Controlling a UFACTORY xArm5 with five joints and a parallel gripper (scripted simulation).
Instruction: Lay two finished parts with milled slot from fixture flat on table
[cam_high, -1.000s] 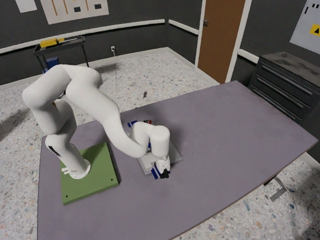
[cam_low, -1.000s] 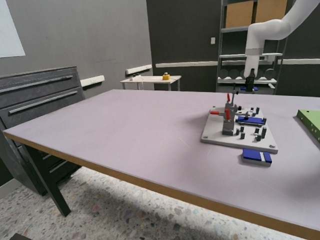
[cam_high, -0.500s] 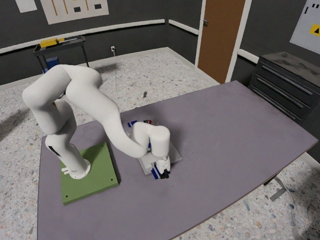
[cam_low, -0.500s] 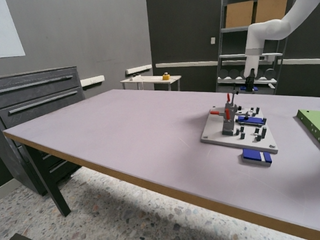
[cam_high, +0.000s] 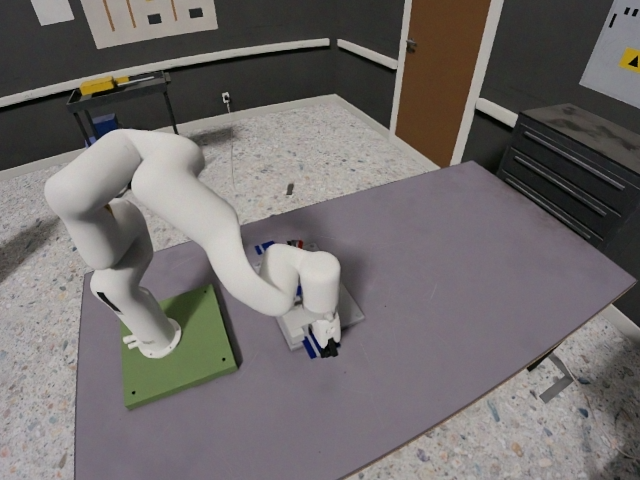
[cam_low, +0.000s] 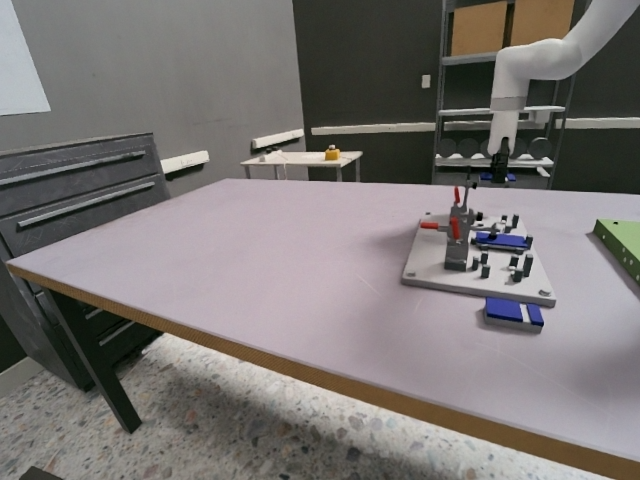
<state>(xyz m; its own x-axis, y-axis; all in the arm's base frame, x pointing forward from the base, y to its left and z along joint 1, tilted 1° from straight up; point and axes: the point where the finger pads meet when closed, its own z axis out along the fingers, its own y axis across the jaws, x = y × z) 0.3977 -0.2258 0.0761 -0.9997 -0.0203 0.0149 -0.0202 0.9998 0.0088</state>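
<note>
The grey fixture plate (cam_low: 478,254) lies on the table with toggle clamps with red handles (cam_low: 453,226) and dark pins. One blue part (cam_low: 501,240) sits in the fixture; I cannot see a slot on it. A blue part with a white milled slot (cam_low: 513,313) lies flat on the table beside the plate and also shows in the top view (cam_high: 264,247). My gripper (cam_low: 498,169) hangs above the table past the plate's other side, shut on a second blue part (cam_low: 489,177). In the top view my gripper (cam_high: 329,352) and the held part (cam_high: 310,345) are at the plate's near edge.
The green base plate (cam_high: 178,346) carries the arm at the table's left end. A dark drawer cabinet (cam_high: 573,165) stands beyond the table's far right corner. The arm's forearm and wrist (cam_high: 299,281) hide most of the fixture in the top view.
</note>
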